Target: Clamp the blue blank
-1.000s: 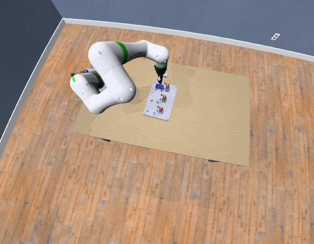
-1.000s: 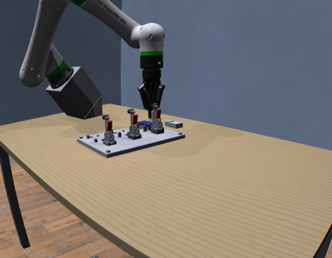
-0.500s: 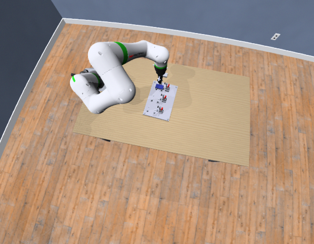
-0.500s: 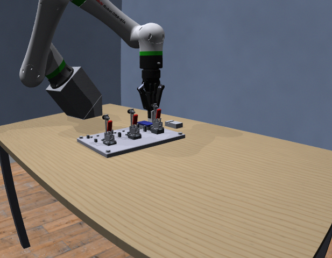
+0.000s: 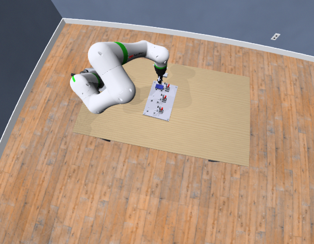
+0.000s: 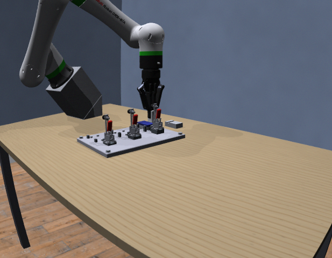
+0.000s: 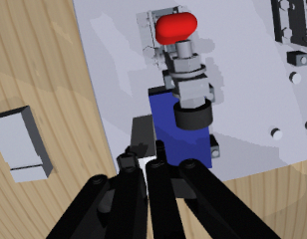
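Closed empty, my gripper (image 7: 146, 130) sits at lower centre; the blue blank (image 7: 172, 119) and red clamp handle (image 7: 175, 27) lie straight above.

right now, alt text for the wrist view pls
Shut black jaws hang over a blue blank in its nest on a grey plate, the clamp's red handle beyond. A grey part lies on the wooden table at left.

Arm links: a glossy white, rounded six-joint robot arm (image 5: 109, 70) is showing smooth tubular casings.
Joint bands: bright green rings (image 5: 122, 52) are circling the joints.
Marking: red and dark lettering (image 6: 111, 12) is running along the forearm.
Pedestal: a dark grey angular block (image 6: 77, 93) is carrying the arm.
Tool: a black linkage-fingered gripper (image 6: 150, 106) is hanging beneath a black wrist collar.
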You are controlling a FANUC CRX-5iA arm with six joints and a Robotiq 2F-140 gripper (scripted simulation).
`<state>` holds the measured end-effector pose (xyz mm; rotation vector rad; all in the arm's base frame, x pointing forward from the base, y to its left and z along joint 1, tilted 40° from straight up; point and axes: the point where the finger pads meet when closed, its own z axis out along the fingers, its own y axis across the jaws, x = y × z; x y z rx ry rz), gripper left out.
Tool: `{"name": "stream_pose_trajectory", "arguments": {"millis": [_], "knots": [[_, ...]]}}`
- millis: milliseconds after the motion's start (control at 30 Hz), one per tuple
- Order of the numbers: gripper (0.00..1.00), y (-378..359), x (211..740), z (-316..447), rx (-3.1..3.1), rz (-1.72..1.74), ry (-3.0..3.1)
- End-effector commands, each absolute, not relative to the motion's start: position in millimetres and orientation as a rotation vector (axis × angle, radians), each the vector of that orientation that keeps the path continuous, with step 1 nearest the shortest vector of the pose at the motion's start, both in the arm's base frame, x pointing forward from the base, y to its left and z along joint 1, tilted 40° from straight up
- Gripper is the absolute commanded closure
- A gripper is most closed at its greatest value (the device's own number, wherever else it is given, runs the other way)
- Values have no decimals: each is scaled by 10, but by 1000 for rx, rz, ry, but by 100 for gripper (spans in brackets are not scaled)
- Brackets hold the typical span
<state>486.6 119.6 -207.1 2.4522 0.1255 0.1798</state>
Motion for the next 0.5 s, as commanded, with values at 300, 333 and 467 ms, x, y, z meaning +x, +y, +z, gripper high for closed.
{"name": "stream_pose_trajectory", "arguments": {"millis": [300,333,467], "knots": [[100,1340,4858,-2186,2453,180,126],[100,1345,4858,-2191,2453,180,126],[100,1353,4857,-2187,2453,180,126]]}}
